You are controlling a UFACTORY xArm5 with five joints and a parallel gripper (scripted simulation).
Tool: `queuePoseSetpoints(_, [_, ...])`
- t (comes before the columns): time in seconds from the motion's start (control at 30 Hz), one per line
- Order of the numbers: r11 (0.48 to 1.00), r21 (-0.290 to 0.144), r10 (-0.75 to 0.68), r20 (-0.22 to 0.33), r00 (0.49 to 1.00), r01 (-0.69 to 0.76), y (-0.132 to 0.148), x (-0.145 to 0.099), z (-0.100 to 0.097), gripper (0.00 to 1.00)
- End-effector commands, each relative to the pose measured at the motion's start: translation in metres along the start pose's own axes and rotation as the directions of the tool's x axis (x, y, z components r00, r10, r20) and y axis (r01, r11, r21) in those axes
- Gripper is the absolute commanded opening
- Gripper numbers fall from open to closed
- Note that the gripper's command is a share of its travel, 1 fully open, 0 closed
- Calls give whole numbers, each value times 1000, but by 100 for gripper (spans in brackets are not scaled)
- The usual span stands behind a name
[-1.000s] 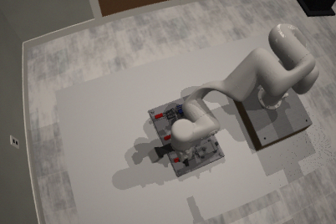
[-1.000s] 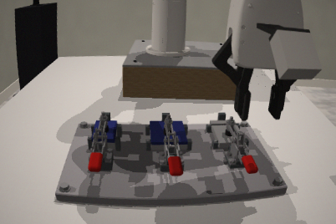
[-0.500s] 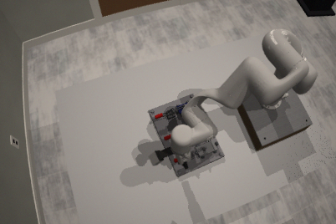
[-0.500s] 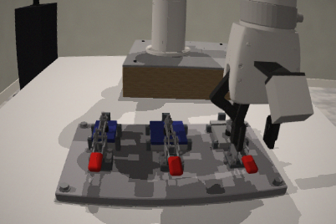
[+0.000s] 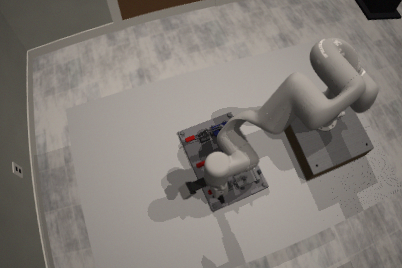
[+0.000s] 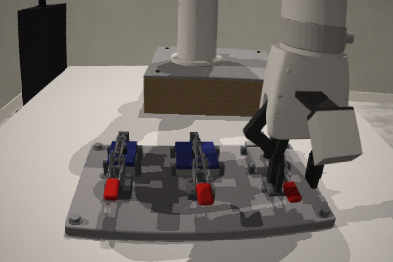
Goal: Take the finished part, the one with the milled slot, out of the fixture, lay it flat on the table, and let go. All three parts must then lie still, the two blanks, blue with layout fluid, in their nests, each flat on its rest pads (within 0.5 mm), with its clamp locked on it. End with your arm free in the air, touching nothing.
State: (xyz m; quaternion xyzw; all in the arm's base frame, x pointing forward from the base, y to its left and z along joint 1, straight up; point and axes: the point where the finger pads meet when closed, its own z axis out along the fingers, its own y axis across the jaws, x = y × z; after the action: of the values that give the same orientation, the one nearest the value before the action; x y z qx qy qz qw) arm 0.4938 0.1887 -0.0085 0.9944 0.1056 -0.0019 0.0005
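The grey fixture plate (image 6: 200,196) holds three nests, each with a toggle clamp with a red handle. The left nest holds a blue blank (image 6: 123,152) and the middle nest a second blue blank (image 6: 196,154); both clamp levers lie over them. The grey finished part (image 6: 255,154) sits in the right nest, mostly hidden behind my gripper. My gripper (image 6: 293,179) is low over the right nest, half open and holding nothing. Its fingers stand either side of the right clamp's red handle (image 6: 292,192). In the overhead view my wrist (image 5: 225,166) covers the right nest.
The arm's wooden base block (image 6: 201,86) stands behind the plate. A black stand (image 6: 43,50) is at the far left. Bolt heads sit at the plate's corners. The white table (image 6: 59,109) stretches left of and in front of the fixture.
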Motion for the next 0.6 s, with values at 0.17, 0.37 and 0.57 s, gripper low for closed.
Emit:
queuePoseSetpoints(0.17, [1000,1,0,-3,1000,0,0,1,-1,47])
queuePoseSetpoints(0.37, [1000,1,0,-3,1000,0,0,1,0,47])
queuePoseSetpoints(0.57, [1000,1,0,-3,1000,0,0,2,6,47])
